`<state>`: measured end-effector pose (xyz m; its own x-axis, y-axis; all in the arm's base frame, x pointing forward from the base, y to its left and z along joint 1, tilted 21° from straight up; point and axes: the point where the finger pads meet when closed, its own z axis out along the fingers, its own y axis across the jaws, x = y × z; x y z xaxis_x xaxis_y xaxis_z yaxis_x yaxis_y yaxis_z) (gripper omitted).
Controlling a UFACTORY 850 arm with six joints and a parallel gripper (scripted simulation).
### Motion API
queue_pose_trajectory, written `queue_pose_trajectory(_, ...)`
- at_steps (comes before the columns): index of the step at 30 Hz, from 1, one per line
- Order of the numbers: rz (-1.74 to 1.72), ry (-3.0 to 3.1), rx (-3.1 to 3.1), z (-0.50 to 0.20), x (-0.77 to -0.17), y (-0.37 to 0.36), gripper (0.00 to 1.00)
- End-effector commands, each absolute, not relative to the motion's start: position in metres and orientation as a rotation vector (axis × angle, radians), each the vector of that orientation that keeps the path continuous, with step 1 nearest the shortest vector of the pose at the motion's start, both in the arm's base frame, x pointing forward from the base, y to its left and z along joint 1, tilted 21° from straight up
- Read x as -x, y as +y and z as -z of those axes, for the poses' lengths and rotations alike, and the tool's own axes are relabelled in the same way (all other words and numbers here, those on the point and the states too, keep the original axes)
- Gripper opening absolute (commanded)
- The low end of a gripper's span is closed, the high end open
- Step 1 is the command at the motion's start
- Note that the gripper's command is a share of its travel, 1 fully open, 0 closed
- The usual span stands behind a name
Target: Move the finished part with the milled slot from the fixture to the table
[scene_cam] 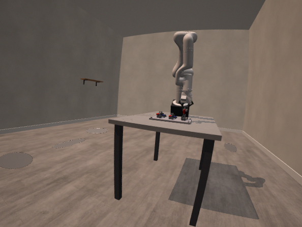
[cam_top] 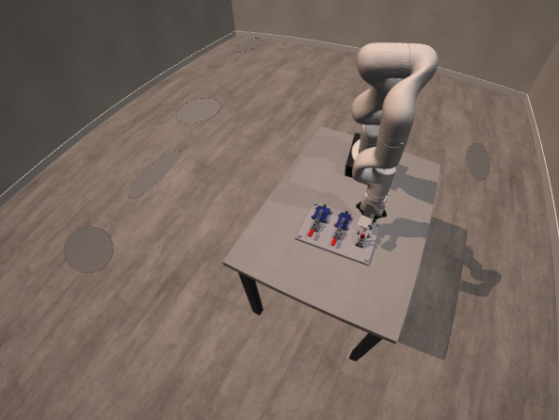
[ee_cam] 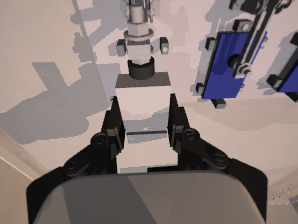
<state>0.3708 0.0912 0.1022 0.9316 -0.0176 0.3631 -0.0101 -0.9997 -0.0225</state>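
Top view: the grey rectangular bench [cam_top: 329, 292] carries a pale grey fixture plate [cam_top: 325, 245] with three nests in a row. The two blue-coated blanks [cam_top: 322, 210] [cam_top: 344, 218] lie in the two nests at the nine o'clock side of the plate, each under a toggle clamp with a red handle [cam_top: 311, 233] [cam_top: 333, 242]. The white six-joint arm [cam_top: 391, 122] reaches down to the third nest at the three o'clock end, where the black claw [cam_top: 368, 218] grips the pale grey finished block [cam_top: 366, 221]. Exterior view: the claw [scene_cam: 184, 103] sits above the plate [scene_cam: 170, 120], and the third clamp's red handle [scene_cam: 184, 110] stands upright below it. Wrist view: the claw [ee_cam: 146, 131] is partly closed, its black fingers pressed on both sides of the pale block [ee_cam: 145, 102], whose top shows a thin dark slot. The open grey clamp spindle [ee_cam: 139, 35] lies at twelve o'clock beyond it, and a blue blank [ee_cam: 231, 65] at two o'clock.
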Motion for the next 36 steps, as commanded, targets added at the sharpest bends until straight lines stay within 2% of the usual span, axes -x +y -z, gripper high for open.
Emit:
queue_pose_trajectory(1,0.578,0.022,3.067,-0.1025,-0.3711,0.0913,0.0)
queue_pose_trajectory(36,0.578,0.022,3.067,-0.1027,-0.3713,0.1005,0.0)
